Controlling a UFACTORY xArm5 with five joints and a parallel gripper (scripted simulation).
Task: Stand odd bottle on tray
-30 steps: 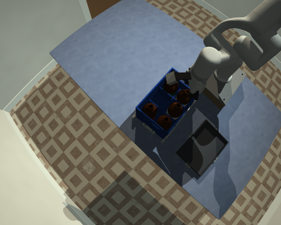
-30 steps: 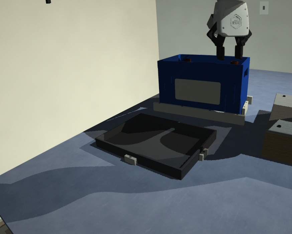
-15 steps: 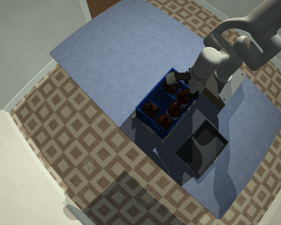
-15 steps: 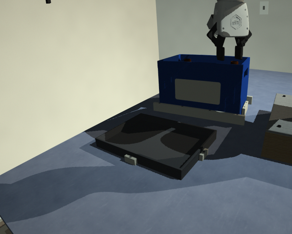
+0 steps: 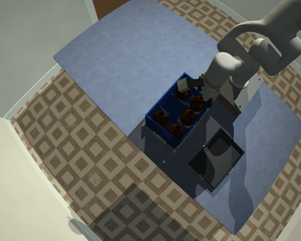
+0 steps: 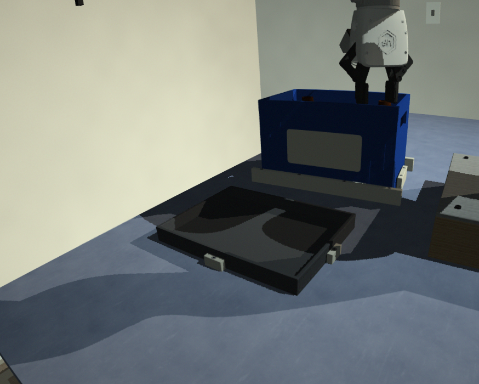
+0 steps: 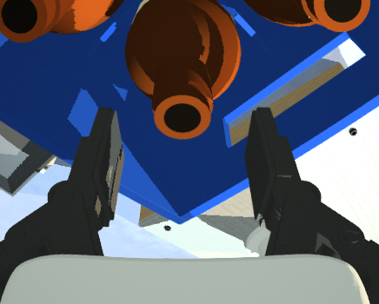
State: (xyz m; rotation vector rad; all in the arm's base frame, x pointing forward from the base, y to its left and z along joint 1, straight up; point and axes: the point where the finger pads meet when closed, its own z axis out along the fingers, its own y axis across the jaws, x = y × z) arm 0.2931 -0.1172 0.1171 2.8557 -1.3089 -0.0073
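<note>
The bottle nearest me (image 5: 196, 103) (image 6: 384, 103) (image 7: 182, 102) stands upright in the blue crate (image 5: 161, 97) (image 6: 328, 116) (image 7: 182, 174), in the corner compartment. All five bottles are in the crate; which one has the odd neck I cannot tell from these views. My gripper (image 5: 204, 96) (image 6: 376, 100) (image 7: 184, 131) has its fingers apart, holding nothing. In the wrist view the orange-rimmed mouth lies between them, with visible room on either side. It is nearer my left-hand finger in that view than my right-hand one, though I cannot judge the depth.

Beyond it, one neighbouring bottle (image 5: 187, 117) (image 7: 83, 17) stands to one side, and another bottle (image 5: 183, 93) (image 7: 278, 10) is partly hidden from above by the grey block (image 5: 183, 84) on my wrist. Two more bottles stand towards the far end, at the outer corners. The crate's corner edge lies below the mouth in the wrist view, and the handle slot (image 7: 284, 93) opens through the wall by my right-hand finger.

Outside the crate, a pale strip (image 6: 325, 187) runs along its long side. Past that sits the dark tray (image 5: 229, 170) (image 6: 255, 265) (image 7: 32, 167), level, with open space inside its low rim and no bottle on it.
</note>
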